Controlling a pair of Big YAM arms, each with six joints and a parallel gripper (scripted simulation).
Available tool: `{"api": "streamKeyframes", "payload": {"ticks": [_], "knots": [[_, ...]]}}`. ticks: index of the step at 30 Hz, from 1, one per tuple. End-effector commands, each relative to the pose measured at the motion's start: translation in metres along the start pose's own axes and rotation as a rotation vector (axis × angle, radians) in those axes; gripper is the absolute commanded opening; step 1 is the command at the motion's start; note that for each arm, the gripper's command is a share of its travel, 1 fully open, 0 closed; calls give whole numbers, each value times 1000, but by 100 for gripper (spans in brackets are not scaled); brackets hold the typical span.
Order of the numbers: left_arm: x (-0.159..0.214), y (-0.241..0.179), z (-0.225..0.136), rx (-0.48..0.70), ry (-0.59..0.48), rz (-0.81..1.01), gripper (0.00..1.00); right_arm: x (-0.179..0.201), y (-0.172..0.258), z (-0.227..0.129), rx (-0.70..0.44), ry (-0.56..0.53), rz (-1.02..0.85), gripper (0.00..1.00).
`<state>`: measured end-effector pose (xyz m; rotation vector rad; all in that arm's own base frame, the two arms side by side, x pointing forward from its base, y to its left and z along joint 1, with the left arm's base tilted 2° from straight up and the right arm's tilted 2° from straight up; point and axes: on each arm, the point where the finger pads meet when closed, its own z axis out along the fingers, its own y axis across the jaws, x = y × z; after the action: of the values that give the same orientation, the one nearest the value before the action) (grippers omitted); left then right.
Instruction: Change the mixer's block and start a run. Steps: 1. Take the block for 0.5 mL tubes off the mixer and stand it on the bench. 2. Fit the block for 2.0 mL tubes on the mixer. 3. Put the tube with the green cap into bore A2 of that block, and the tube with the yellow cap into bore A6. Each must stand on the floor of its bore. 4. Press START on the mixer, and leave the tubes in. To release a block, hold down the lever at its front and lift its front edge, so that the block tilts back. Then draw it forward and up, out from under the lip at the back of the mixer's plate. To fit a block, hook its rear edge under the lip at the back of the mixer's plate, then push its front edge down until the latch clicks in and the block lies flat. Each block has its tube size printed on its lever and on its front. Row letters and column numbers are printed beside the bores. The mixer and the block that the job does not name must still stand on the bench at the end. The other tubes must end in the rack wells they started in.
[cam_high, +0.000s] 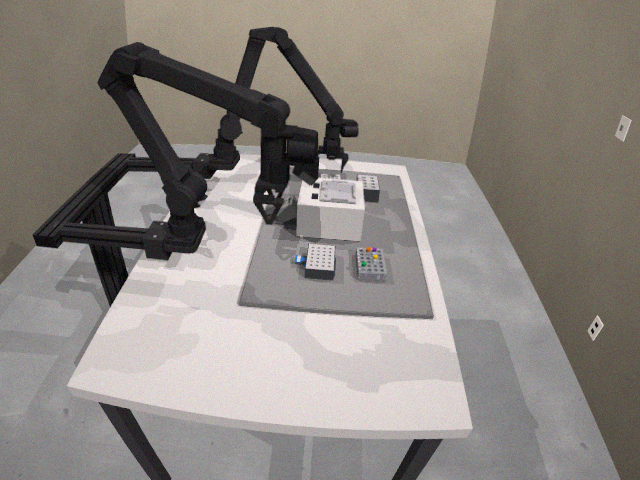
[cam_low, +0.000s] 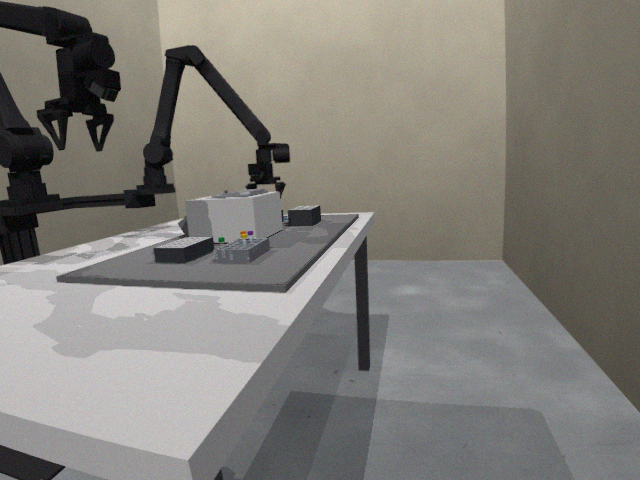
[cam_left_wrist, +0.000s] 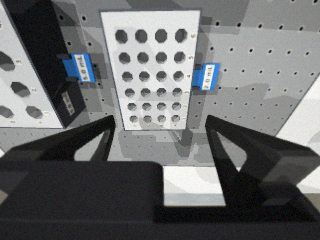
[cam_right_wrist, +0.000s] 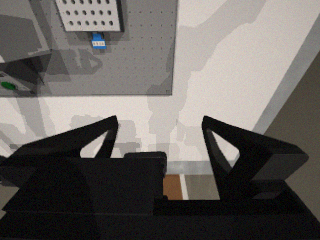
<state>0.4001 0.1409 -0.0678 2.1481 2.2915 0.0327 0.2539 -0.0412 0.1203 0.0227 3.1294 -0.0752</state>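
My left gripper (cam_left_wrist: 160, 120) is open and empty, low beyond the mixer (cam_high: 330, 219) (cam_low: 232, 217), over the front end of the 2.0 mL block (cam_left_wrist: 152, 67) (cam_high: 330, 176). That block's blue lever (cam_left_wrist: 208, 77) reads 2.0 mL. My right gripper (cam_low: 81, 148) (cam_right_wrist: 159, 120) is open and empty, high before the mixer's front. The mixer's top plate (cam_high: 338, 191) holds no block. A block with many small bores (cam_high: 320, 269) (cam_low: 183, 250) stands on the mat; its label is unreadable here. The green-capped tube (cam_high: 363, 264) (cam_low: 221, 239) and yellow-capped tube (cam_high: 375, 256) stand in the rack (cam_low: 232, 253).
A large-bore block (cam_left_wrist: 17, 73) (cam_low: 305, 215), its lever seemingly marked 5.0 mL, stands close beside the 2.0 mL block. Orange-capped (cam_high: 368, 249) and purple-capped (cam_high: 374, 249) tubes also stand in the rack. The mixer stands between the two arms. The green button (cam_right_wrist: 8, 86) is on its front.
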Motion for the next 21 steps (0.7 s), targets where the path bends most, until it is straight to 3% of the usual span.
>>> {"api": "streamKeyframes", "payload": {"ticks": [1,14,21], "knots": [[9,13,-8,-30,5,0,100,-15,-4,-13,10,-51,-2,100],[19,40,6,-66,16,9,100,-3,-2,-1,6,-17,-1,100],[16,26,7,-46,9,-18,100,-1,-2,0,5,-13,1,100]]}}
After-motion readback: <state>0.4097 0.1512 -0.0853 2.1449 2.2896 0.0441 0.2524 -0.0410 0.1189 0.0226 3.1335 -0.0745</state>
